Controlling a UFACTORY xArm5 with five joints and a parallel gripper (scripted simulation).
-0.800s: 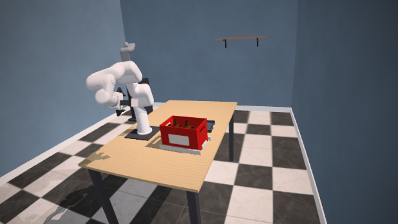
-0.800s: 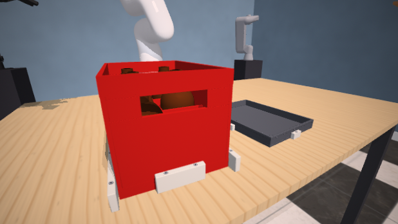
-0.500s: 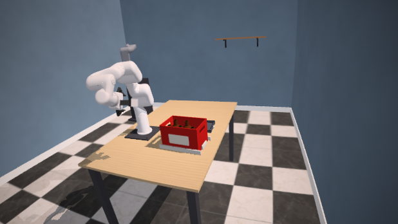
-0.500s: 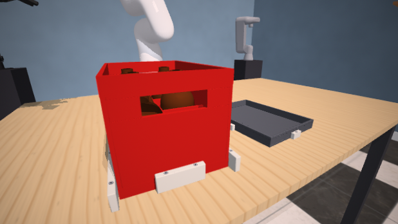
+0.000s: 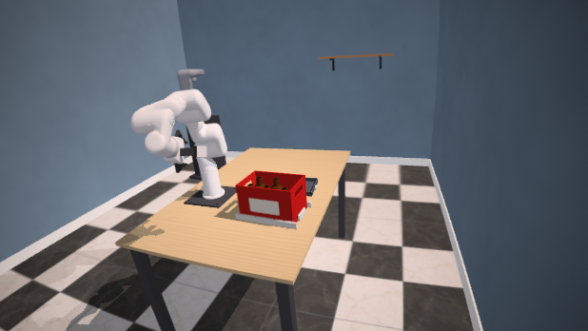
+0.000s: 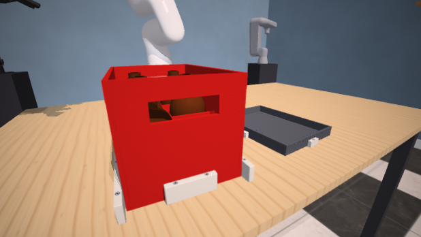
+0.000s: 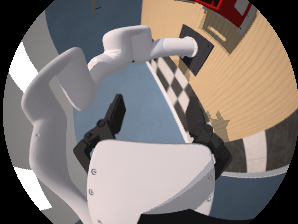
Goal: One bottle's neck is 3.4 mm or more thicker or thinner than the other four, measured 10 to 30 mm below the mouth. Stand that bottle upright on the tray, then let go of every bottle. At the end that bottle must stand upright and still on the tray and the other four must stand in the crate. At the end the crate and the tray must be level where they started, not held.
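Hand released | wrist shows both fingers; exterior omits them
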